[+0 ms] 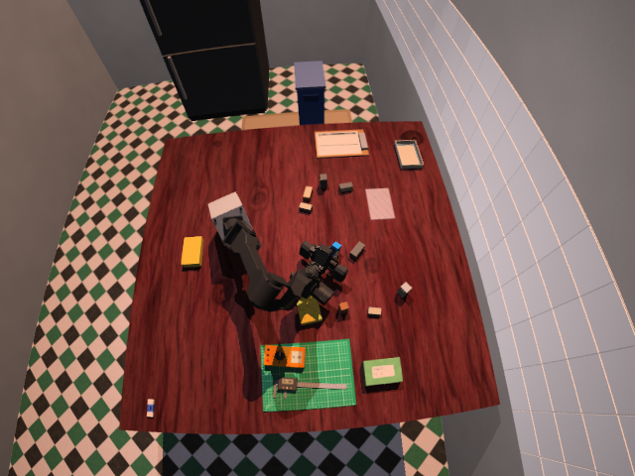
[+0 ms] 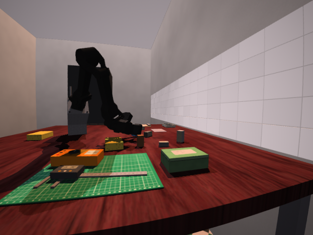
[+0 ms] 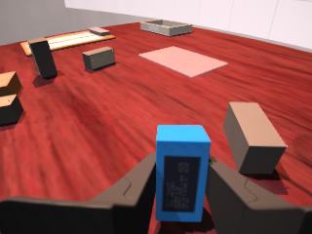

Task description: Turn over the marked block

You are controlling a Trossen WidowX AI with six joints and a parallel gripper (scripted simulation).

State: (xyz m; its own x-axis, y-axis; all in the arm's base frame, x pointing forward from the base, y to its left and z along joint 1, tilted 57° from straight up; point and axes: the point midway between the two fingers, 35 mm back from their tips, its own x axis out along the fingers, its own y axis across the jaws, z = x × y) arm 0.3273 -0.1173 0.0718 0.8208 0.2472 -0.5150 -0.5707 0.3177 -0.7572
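Observation:
My gripper is shut on the blue marked block. The block stands on end between the fingers, and its black mark faces the wrist camera. In the overhead view the blue block shows at the tip of the gripper near the table's middle. In the side view the gripper is low over the table and the block is hidden behind it. I cannot tell whether the block touches the table.
A brown-grey block lies just right of the gripper, also seen from overhead. A pink sheet, several small blocks, a yellow sponge, a green mat and a green box are around.

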